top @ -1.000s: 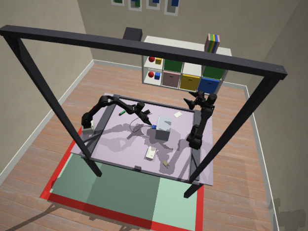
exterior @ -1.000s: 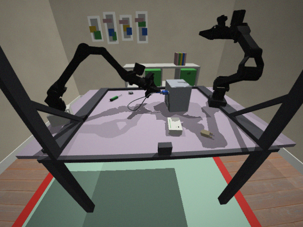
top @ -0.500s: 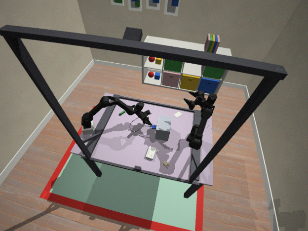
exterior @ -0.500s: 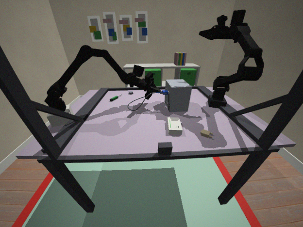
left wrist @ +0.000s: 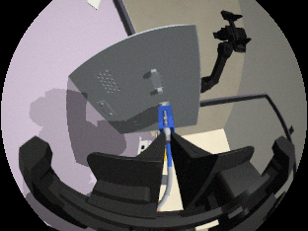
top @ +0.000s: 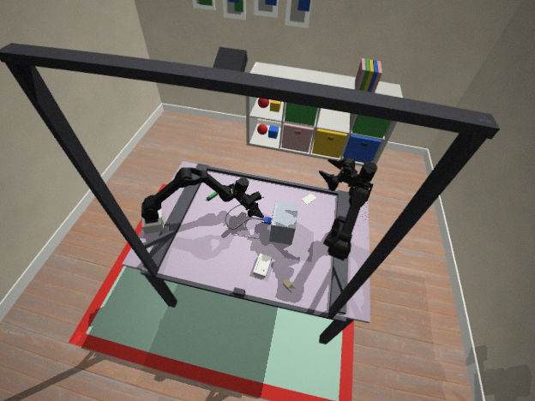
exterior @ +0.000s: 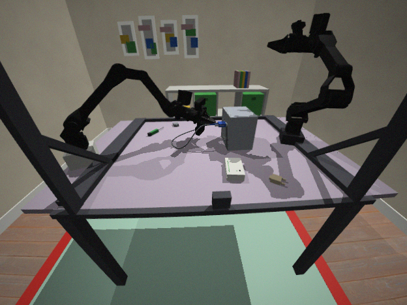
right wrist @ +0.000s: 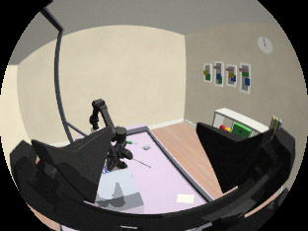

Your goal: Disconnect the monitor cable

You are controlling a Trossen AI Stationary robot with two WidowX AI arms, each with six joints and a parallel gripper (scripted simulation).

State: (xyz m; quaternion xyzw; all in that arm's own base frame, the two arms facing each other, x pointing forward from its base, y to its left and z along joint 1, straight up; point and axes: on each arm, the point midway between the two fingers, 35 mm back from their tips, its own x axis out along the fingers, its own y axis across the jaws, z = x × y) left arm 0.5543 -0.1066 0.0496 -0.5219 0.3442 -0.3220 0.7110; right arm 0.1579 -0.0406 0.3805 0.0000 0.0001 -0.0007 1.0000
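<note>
Undoing a thumbscrew appears to be in hand: the slim grey cylinder is pinched in the left claw. Beyond, the smooth blue plug sits at the matte grey box. Gentle turning is called for, with the plug kept straight. Farther off, the right claw is held wide.
</note>
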